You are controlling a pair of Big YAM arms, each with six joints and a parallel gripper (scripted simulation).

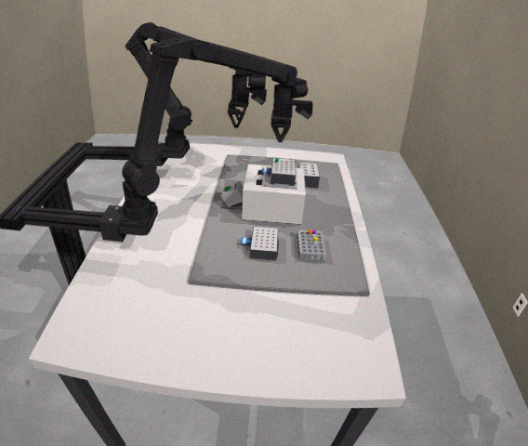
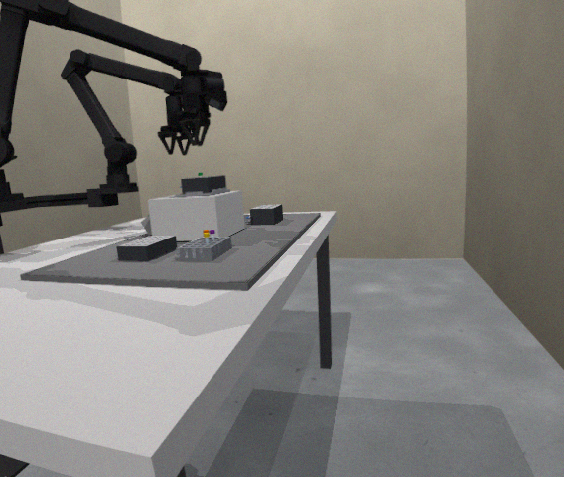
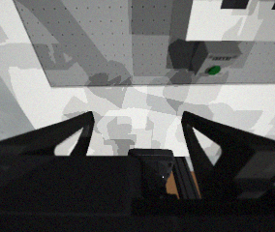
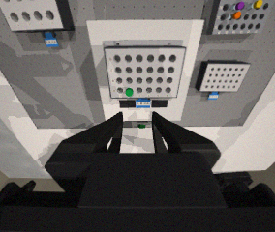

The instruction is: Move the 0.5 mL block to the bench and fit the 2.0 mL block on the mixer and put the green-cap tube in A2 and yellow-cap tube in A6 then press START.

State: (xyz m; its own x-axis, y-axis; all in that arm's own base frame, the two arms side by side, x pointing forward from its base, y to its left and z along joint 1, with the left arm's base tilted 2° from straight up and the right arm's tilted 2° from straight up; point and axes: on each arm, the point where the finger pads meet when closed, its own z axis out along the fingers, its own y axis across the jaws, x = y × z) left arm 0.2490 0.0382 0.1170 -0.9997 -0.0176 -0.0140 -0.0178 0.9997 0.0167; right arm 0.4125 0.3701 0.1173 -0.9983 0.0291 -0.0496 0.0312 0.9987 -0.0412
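Note:
The block with large bores lies on the mixer and looks flat; its lever print is unreadable. The green cap sits in its front row, second bore from the left. The yellow cap is in the rack. The green START button is at the mixer's front. My right gripper is partly open and empty, above the mixer. My left gripper is wide open and empty, high up.
The small-bore block stands on the mat beside the rack. Another large-bore block stands on the mixer's other side. Orange and purple caps are in the rack.

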